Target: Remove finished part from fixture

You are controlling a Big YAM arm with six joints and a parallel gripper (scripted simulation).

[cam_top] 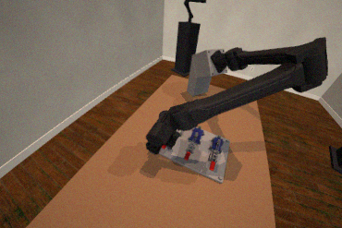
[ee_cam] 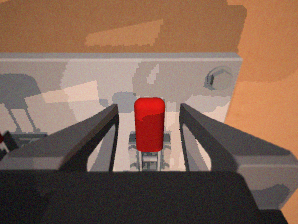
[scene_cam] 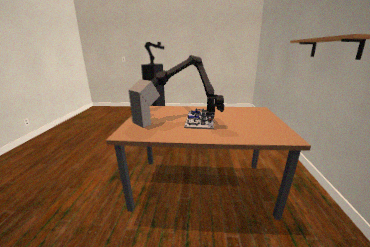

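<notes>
The fixture plate (cam_top: 200,165) (scene_cam: 199,127) (ee_cam: 35,67) lies on the table (cam_top: 139,202) (scene_cam: 250,129) (ee_cam: 272,105). Two blue blanks (cam_top: 197,134) (cam_top: 216,143) sit in clamps with red handles. A third clamp's red handle (ee_cam: 149,125) stands between my fingertips in the wrist view, with a gap on both sides. My gripper (cam_top: 169,143) (scene_cam: 211,114) (ee_cam: 149,111) is partly open, low over that end of the fixture, and touches nothing that I can make out. The finished part and its slot are hidden; I cannot tell how it sits.
The other two red handles (cam_top: 187,155) (cam_top: 213,165) stand up near one long edge of the fixture. A bolt head (ee_cam: 220,79) is at the plate's corner in the wrist view. The grey arm base (cam_top: 200,79) (scene_cam: 140,104) stands on the table behind the fixture.
</notes>
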